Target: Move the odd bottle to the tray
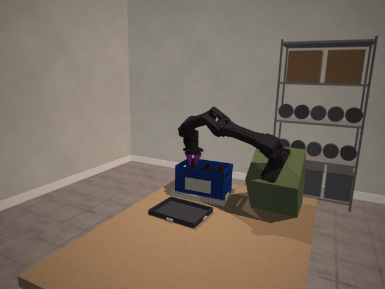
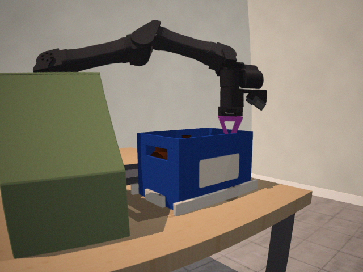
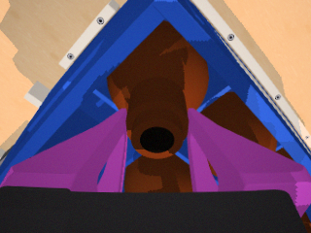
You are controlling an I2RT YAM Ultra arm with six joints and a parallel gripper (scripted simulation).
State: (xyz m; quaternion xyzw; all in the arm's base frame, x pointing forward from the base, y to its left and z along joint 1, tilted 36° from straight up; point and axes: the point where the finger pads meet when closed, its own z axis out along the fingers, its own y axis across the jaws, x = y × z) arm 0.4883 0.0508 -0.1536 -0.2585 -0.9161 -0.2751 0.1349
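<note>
Between the pincer's point(image 1: 193, 164) point(image 2: 229, 132) point(image 3: 156, 116) tips: brown bottle's point(image 3: 157, 104) neck | pincer part-closed, gripping it | inside blue crate point(image 1: 183, 186) point(image 2: 187, 172) point(image 3: 53, 104)

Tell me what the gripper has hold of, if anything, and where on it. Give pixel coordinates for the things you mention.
A brown bottle point(image 1: 193, 164) point(image 3: 157, 104), held by its neck just below the opening, between the gripper's point(image 1: 193, 165) point(image 3: 157, 112) two magenta fingers.

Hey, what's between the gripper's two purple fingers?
A brown bottle's neck is between the purple fingers, which are shut on it. The wrist view shows this best; in the exterior view, the blue crate hides the neck.
</note>
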